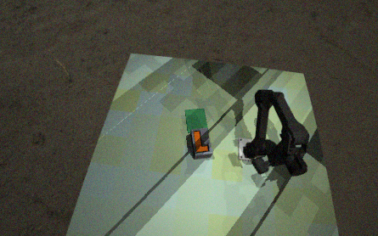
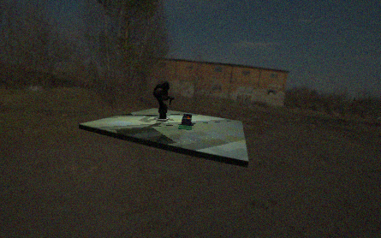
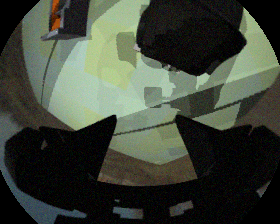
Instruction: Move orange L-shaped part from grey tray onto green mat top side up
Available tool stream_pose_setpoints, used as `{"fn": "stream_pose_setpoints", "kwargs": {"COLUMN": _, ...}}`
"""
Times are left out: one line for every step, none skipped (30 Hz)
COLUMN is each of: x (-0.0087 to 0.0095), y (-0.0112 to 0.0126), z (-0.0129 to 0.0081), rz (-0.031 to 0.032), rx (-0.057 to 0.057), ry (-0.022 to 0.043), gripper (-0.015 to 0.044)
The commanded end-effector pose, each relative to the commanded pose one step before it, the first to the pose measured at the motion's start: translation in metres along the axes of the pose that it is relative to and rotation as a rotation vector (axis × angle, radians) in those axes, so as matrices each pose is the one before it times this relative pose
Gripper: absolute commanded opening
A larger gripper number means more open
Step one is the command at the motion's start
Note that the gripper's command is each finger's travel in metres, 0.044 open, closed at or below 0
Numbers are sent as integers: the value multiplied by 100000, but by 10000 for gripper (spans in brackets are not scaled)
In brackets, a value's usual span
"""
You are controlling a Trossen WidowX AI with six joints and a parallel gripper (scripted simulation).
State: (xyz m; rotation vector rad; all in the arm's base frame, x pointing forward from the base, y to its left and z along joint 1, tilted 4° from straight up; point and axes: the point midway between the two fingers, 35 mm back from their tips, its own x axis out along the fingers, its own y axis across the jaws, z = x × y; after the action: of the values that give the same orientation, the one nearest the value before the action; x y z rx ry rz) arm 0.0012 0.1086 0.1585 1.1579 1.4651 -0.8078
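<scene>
Because the work has not yet started, everything lies as it was set out, on a square table point(image 1: 149, 199) patterned in pale green and grey patches, which rests on dark ground. In the top view the black arm point(image 1: 282, 127) is folded over its own base at about three o'clock from the table's middle, well apart from the parts. Its pincer point(image 3: 143, 137) stands wide open with nothing between the fingers; the wrist view shows only patterned table surface through the gap, likely so it is ready to press and then pinch. The green mat point(image 1: 195, 120) lies near the table's middle, touching the grey tray point(image 1: 205, 137) at the tray's twelve o'clock side, which keeps the planned carry short. The orange L-shaped part point(image 1: 199, 142) sits flush in the tray's pocket, its long bar pointing toward the mat and its foot at the six o'clock end, so no edge stands up to grab. In the wrist view the tray and part appear at about eleven o'clock, far from the fingers. Judging by this, the press on the foot end is the first move ahead
</scene>
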Motion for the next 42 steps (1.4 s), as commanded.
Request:
{"fn": "stream_pose_setpoints", "kwargs": {"x": -24, "y": 108, "z": -46, "rz": 131, "rx": -717, "ry": -226, "gripper": 374}}
{"fn": "stream_pose_setpoints", "kwargs": {"x": -48, "y": 217, "z": -87, "rz": 252, "rx": -1480, "ry": -443, "gripper": 347}}
{"fn": "stream_pose_setpoints", "kwargs": {"x": -70, "y": 337, "z": -120, "rz": 347, "rx": -2235, "ry": -680, "gripper": 321}}
{"fn": "stream_pose_setpoints", "kwargs": {"x": -86, "y": 452, "z": -134, "rz": 388, "rx": -2894, "ry": -898, "gripper": 295}}
{"fn": "stream_pose_setpoints", "kwargs": {"x": -98, "y": 579, "z": -128, "rz": 381, "rx": -3554, "ry": -1122, "gripper": 269}}
{"fn": "stream_pose_setpoints", "kwargs": {"x": -104, "y": 702, "z": -93, "rz": 311, "rx": -4133, "ry": -1320, "gripper": 242}}
{"fn": "stream_pose_setpoints", "kwargs": {"x": -110, "y": 790, "z": -18, "rz": 297, "rx": -3603, "ry": -1382, "gripper": 216}}
{"fn": "stream_pose_setpoints", "kwargs": {"x": -82, "y": 798, "z": 47, "rz": 22, "rx": -4434, "ry": -1398, "gripper": 190}}
{"fn": "stream_pose_setpoints", "kwargs": {"x": -69, "y": 820, "z": 134, "rz": -136, "rx": -4475, "ry": -1377, "gripper": 180}}
{"fn": "stream_pose_setpoints", "kwargs": {"x": -54, "y": 825, "z": 224, "rz": -289, "rx": -4471, "ry": -1325, "gripper": 180}}
{"fn": "stream_pose_setpoints", "kwargs": {"x": 15, "y": 824, "z": 357, "rz": -478, "rx": -4420, "ry": -1538, "gripper": 180}}
{"fn": "stream_pose_setpoints", "kwargs": {"x": -26, "y": 801, "z": 410, "rz": -576, "rx": -4460, "ry": -1156, "gripper": 180}}
{"fn": "stream_pose_setpoints", "kwargs": {"x": -11, "y": 775, "z": 504, "rz": -695, "rx": -4453, "ry": -1058, "gripper": 180}}
{"fn": "stream_pose_setpoints", "kwargs": {"x": 5, "y": 738, "z": 596, "rz": -801, "rx": -4447, "ry": -947, "gripper": 180}}
{"fn": "stream_pose_setpoints", "kwargs": {"x": 68, "y": 630, "z": 678, "rz": -1173, "rx": -3354, "ry": -813, "gripper": 180}}
{"fn": "stream_pose_setpoints", "kwargs": {"x": 85, "y": 595, "z": 782, "rz": -872, "rx": -4065, "ry": -935, "gripper": 180}}
{"fn": "stream_pose_setpoints", "kwargs": {"x": 152, "y": 401, "z": 960, "rz": -1393, "rx": 3275, "ry": -1434, "gripper": 180}}
{"fn": "stream_pose_setpoints", "kwargs": {"x": 26, "y": 297, "z": 433, "rz": -525, "rx": -2544, "ry": -236, "gripper": 180}}
{"fn": "stream_pose_setpoints", "kwargs": {"x": 39, "y": 356, "z": 591, "rz": -693, "rx": -3290, "ry": -250, "gripper": 180}}
{"fn": "stream_pose_setpoints", "kwargs": {"x": 59, "y": 389, "z": 775, "rz": -871, "rx": -4057, "ry": -221, "gripper": 180}}
{"fn": "stream_pose_setpoints", "kwargs": {"x": 82, "y": 375, "z": 957, "rz": -1019, "rx": -4703, "ry": -135, "gripper": 180}}
{"fn": "stream_pose_setpoints", "kwargs": {"x": 103, "y": 296, "z": 1072, "rz": -1070, "rx": -4965, "ry": -2, "gripper": 180}}
{"fn": "stream_pose_setpoints", "kwargs": {"x": 217, "y": 137, "z": 1011, "rz": -660, "rx": -4195, "ry": 655, "gripper": 180}}
{"fn": "stream_pose_setpoints", "kwargs": {"x": 76, "y": 58, "z": 769, "rz": -677, "rx": -3307, "ry": 121, "gripper": 180}}
{"fn": "stream_pose_setpoints", "kwargs": {"x": 70, "y": -1, "z": 669, "rz": -513, "rx": -2613, "ry": 194, "gripper": 180}}
{"fn": "stream_pose_setpoints", "kwargs": {"x": 76, "y": -35, "z": 673, "rz": -547, "rx": -2824, "ry": 187, "gripper": 180}}
{"fn": "stream_pose_setpoints", "kwargs": {"x": 82, "y": -77, "z": 681, "rz": -530, "rx": -2834, "ry": 228, "gripper": 180}}
{"fn": "stream_pose_setpoints", "kwargs": {"x": 87, "y": -120, "z": 684, "rz": -508, "rx": -2835, "ry": 268, "gripper": 180}}
{"fn": "stream_pose_setpoints", "kwargs": {"x": 134, "y": -164, "z": 684, "rz": -314, "rx": -2511, "ry": 167, "gripper": 180}}
{"fn": "stream_pose_setpoints", "kwargs": {"x": 96, "y": -206, "z": 680, "rz": -472, "rx": -2854, "ry": 345, "gripper": 180}}
{"fn": "stream_pose_setpoints", "kwargs": {"x": 102, "y": -251, "z": 677, "rz": -443, "rx": -2864, "ry": 381, "gripper": 180}}
{"fn": "stream_pose_setpoints", "kwargs": {"x": 107, "y": -296, "z": 668, "rz": -410, "rx": -2861, "ry": 413, "gripper": 180}}
{"fn": "stream_pose_setpoints", "kwargs": {"x": 112, "y": -337, "z": 651, "rz": -372, "rx": -2837, "ry": 440, "gripper": 180}}
{"fn": "stream_pose_setpoints", "kwargs": {"x": 117, "y": -379, "z": 633, "rz": -334, "rx": -2825, "ry": 465, "gripper": 180}}
{"fn": "stream_pose_setpoints", "kwargs": {"x": 123, "y": -422, "z": 618, "rz": -297, "rx": -2833, "ry": 490, "gripper": 180}}
{"fn": "stream_pose_setpoints", "kwargs": {"x": 170, "y": -500, "z": 575, "rz": -365, "rx": -2619, "ry": 579, "gripper": 180}}
{"fn": "stream_pose_setpoints", "kwargs": {"x": 163, "y": -530, "z": 561, "rz": -287, "rx": -2698, "ry": 585, "gripper": 180}}
{"fn": "stream_pose_setpoints", "kwargs": {"x": 130, "y": -539, "z": 563, "rz": -147, "rx": -2920, "ry": 535, "gripper": 180}}
{"fn": "stream_pose_setpoints", "kwargs": {"x": 136, "y": -579, "z": 534, "rz": -104, "rx": -2920, "ry": 546, "gripper": 180}}
{"fn": "stream_pose_setpoints", "kwargs": {"x": 142, "y": -616, "z": 502, "rz": -60, "rx": -2913, "ry": 552, "gripper": 180}}
{"fn": "stream_pose_setpoints", "kwargs": {"x": 147, "y": -650, "z": 466, "rz": -16, "rx": -2900, "ry": 553, "gripper": 180}}
{"fn": "stream_pose_setpoints", "kwargs": {"x": 152, "y": -682, "z": 429, "rz": 27, "rx": -2891, "ry": 552, "gripper": 180}}
